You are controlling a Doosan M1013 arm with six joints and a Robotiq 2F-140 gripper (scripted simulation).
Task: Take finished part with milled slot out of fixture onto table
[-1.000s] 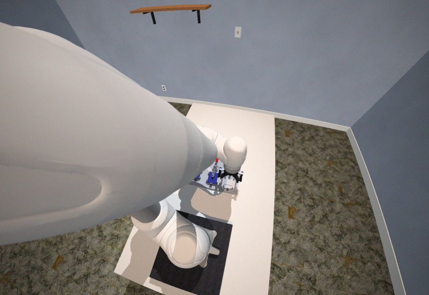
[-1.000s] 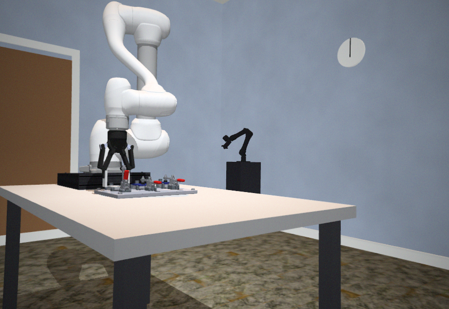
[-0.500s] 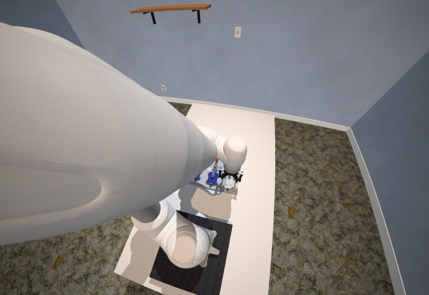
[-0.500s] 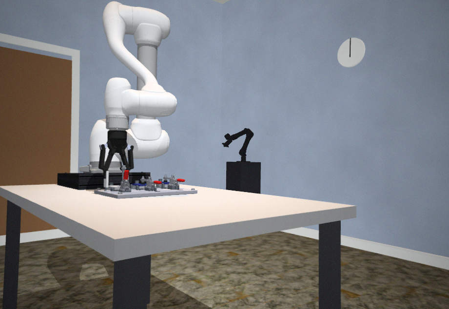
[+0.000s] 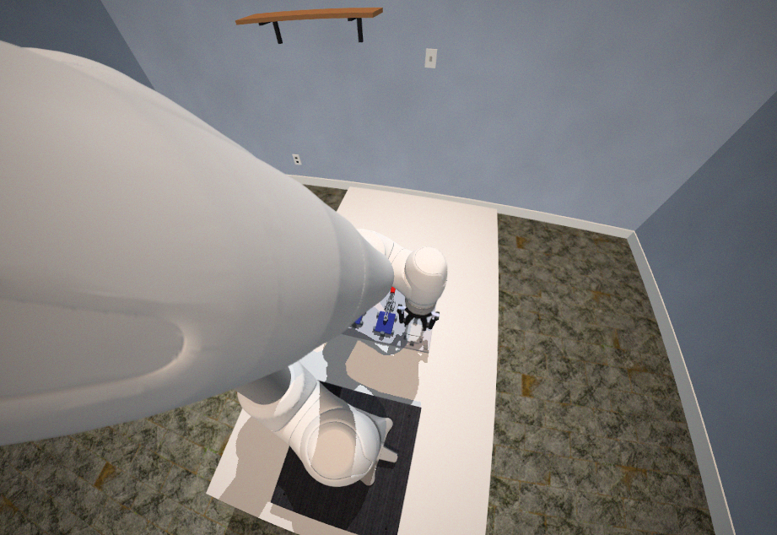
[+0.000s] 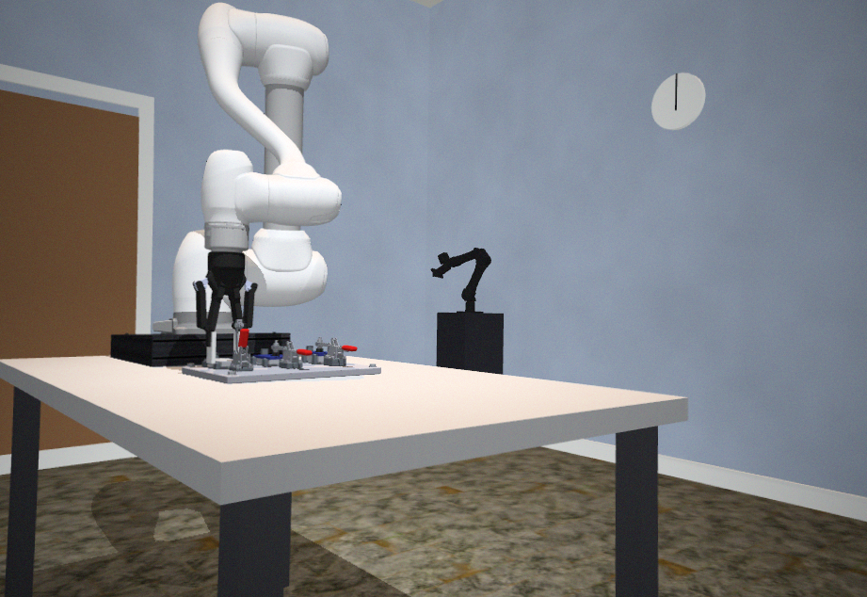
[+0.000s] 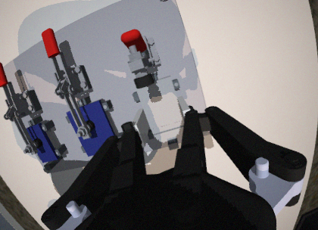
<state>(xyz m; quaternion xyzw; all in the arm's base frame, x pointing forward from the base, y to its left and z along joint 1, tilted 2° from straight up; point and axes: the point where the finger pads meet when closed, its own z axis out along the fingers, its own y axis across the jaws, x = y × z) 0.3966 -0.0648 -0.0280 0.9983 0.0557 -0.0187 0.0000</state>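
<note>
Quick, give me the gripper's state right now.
Gripper: closed on the pale finished part, which sits in its nest on the fixture plate.
</note>
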